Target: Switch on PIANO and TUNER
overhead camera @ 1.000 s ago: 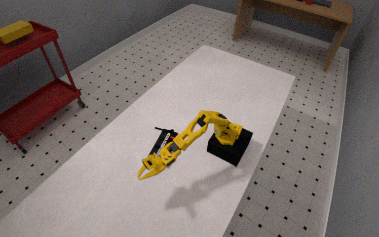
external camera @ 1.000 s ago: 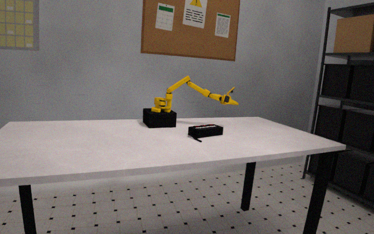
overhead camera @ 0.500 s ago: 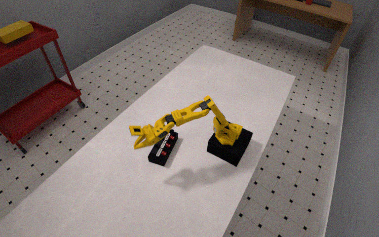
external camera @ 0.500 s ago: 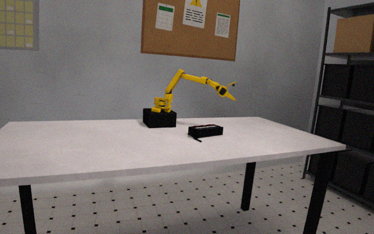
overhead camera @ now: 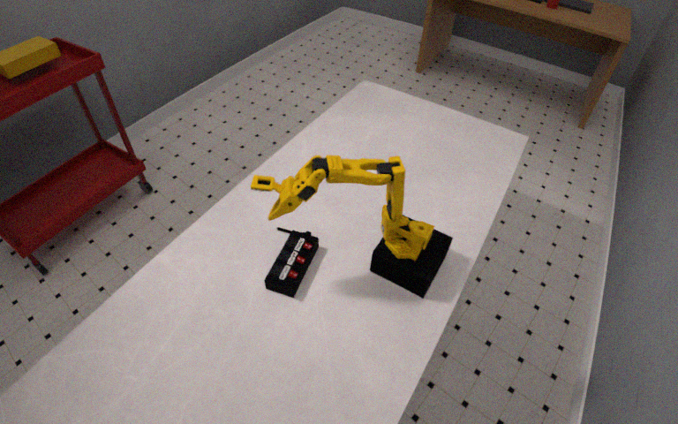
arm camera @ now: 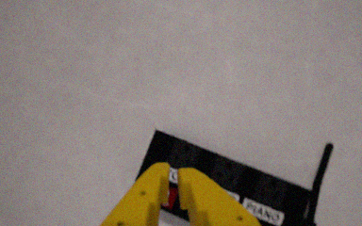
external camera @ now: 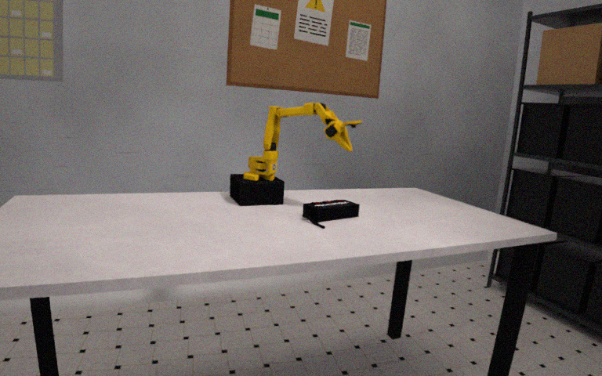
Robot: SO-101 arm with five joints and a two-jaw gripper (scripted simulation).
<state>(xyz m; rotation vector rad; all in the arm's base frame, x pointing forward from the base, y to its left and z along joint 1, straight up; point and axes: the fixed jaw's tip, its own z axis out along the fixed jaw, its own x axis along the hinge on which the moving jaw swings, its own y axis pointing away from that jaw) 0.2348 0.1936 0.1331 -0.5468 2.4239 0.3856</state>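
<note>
A black power strip (overhead camera: 291,262) lies on the white table, face up, with three red rocker switches and white labels. It also shows in the exterior view (external camera: 330,209) and in the wrist view (arm camera: 226,188), where a PIANO label (arm camera: 263,213) is readable near the cord end. A short black cord (arm camera: 320,176) sticks out of that end. My yellow gripper (overhead camera: 274,215) is shut and empty. It hangs in the air above the strip, tips pointing down. In the wrist view my gripper's fingertips cover part of a red switch (arm camera: 172,198).
The arm's black base (overhead camera: 410,260) stands on the table right of the strip. A red cart (overhead camera: 44,149) with a yellow box and a wooden bench (overhead camera: 524,29) stand on the floor. A dark shelf unit (external camera: 559,155) stands beside the table.
</note>
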